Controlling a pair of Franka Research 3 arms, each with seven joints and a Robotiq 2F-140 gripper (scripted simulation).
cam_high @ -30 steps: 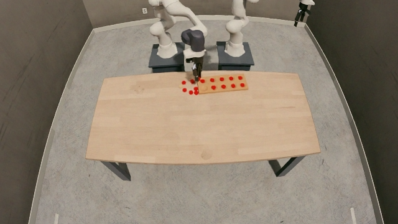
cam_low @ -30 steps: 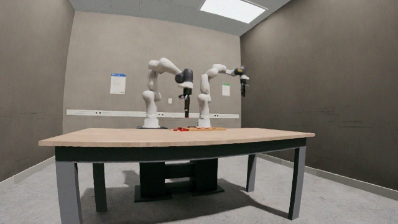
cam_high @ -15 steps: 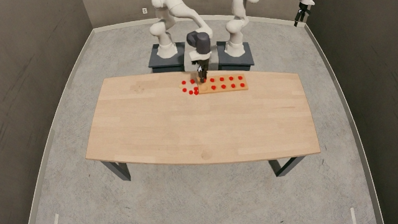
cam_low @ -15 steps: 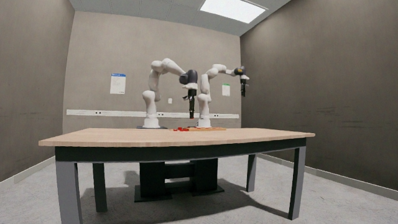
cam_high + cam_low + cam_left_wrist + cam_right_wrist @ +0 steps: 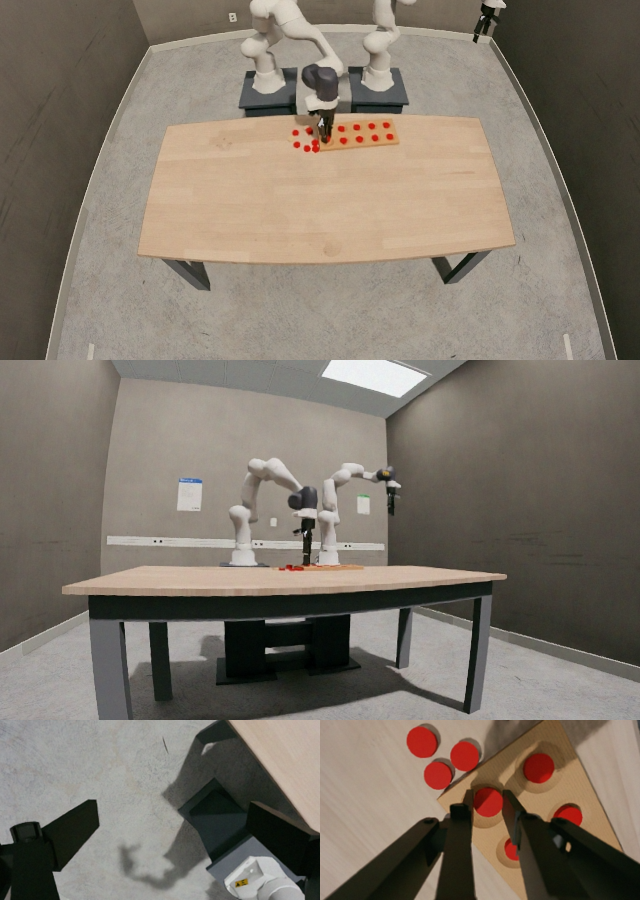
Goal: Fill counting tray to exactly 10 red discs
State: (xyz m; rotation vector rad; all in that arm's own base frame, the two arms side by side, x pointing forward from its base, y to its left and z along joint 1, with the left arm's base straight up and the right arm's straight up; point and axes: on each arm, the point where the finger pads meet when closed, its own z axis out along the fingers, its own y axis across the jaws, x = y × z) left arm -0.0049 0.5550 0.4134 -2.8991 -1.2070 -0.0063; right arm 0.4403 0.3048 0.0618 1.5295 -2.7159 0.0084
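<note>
Reporter: What is in the grip here?
Photographer: The right gripper (image 5: pixel 325 140) (image 5: pixel 306 564) (image 5: pixel 487 801) clasps a red disc (image 5: pixel 488 802) at the tray's end corner, over the one pocket (image 5: pixel 481 823) left to fill. The tray (image 5: pixel 367 146) (image 5: pixel 350 567) (image 5: pixel 579 788) lies flat on the table (image 5: pixel 325 200) (image 5: pixel 280 580) (image 5: pixel 368 820).

Reporter: And its partner?
Photographer: The left gripper (image 5: pixel 485 31) (image 5: pixel 391 510) (image 5: pixel 172 814), well away from the tray, hangs with its fingers spread and nothing between them.

Reporter: The count?
Photographer: Nine others appear to be in pockets, making this the likely tenth. Whether it touches the pocket floor, I cannot tell. Spare discs (image 5: pixel 307 148) (image 5: pixel 437 775) sit beside the tray, some very near its edge.

Reporter: How might such a piece handle?
Photographer: Likely light and stiff, hardly fragile, perhaps slick around the rim. The hold belongs where the pads are, on opposite sides across its middle; off-centre, it could tip or squirt away. It calls for a level lowering, a small opening so neighbours go unnudged, then a straight lift clear.

The right claw (image 5: pixel 325 140) (image 5: pixel 306 562) (image 5: pixel 487 801) has come down to the tray (image 5: pixel 360 145) (image 5: pixel 350 567) (image 5: pixel 561 744) with a disc (image 5: pixel 488 802).
</note>
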